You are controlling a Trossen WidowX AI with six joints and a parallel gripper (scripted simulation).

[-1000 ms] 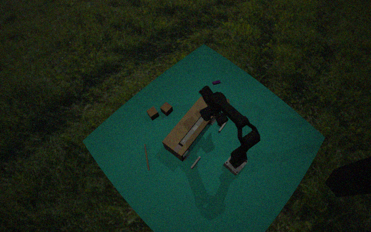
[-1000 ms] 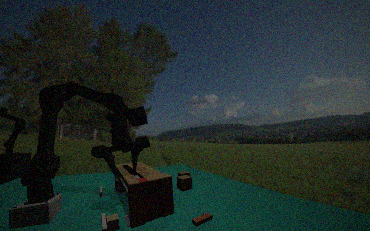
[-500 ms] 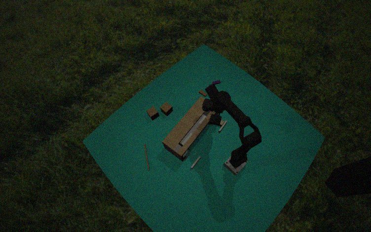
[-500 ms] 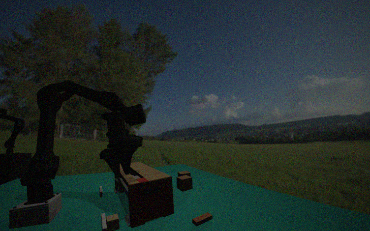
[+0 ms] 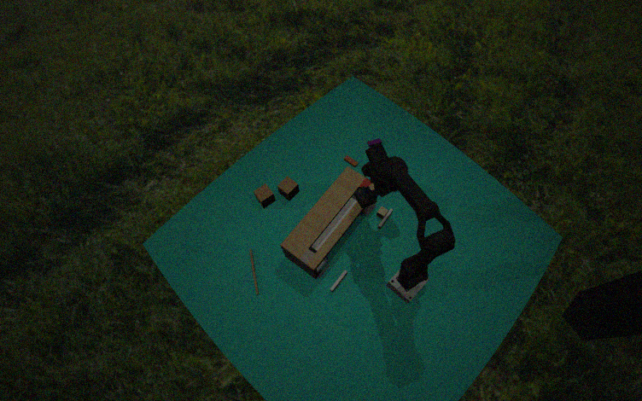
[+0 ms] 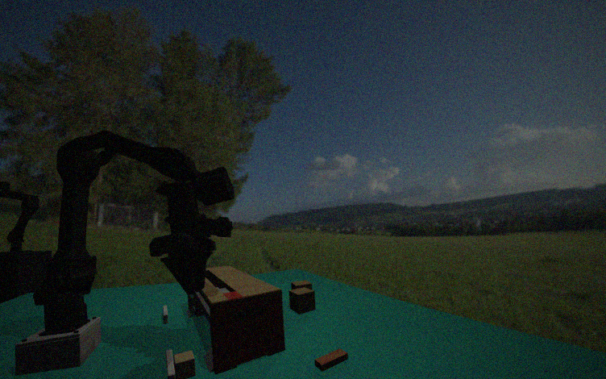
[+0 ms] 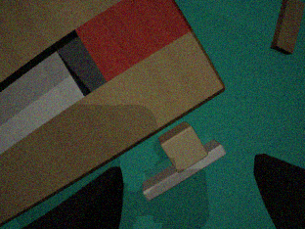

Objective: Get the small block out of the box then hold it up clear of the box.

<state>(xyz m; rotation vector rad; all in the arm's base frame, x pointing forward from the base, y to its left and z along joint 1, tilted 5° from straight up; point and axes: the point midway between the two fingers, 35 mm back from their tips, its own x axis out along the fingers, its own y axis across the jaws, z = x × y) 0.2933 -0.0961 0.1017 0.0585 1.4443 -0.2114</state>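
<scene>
A small tan block (image 5: 382, 212) (image 6: 184, 364) (image 7: 185, 149) is on the table outside the box, close against a pale stick (image 5: 385, 218) (image 6: 170, 364) (image 7: 160, 186). The wooden box (image 5: 302, 231) (image 6: 250, 328) (image 7: 205, 66) stands upright, with a long slot in its top and a red patch (image 5: 365, 182) (image 6: 232, 295) (image 7: 137, 39) near one end. My gripper (image 6: 194, 309) (image 7: 189, 170) is open and empty, pointing down beside the box's front, above table level. In the wrist view the block and stick show between the separated fingertips. The arm partly hides the box end in the top view.
Two wooden cubes (image 5: 265, 194) (image 5: 288, 188) (image 6: 301, 300) stand behind the box. An orange block (image 5: 350, 160) (image 6: 331, 360) lies past its red-marked end, with a purple block (image 5: 374, 142) farther off. Another pale stick (image 5: 338, 281) (image 6: 165, 314) and a thin rod (image 5: 253, 271) lie near the other end.
</scene>
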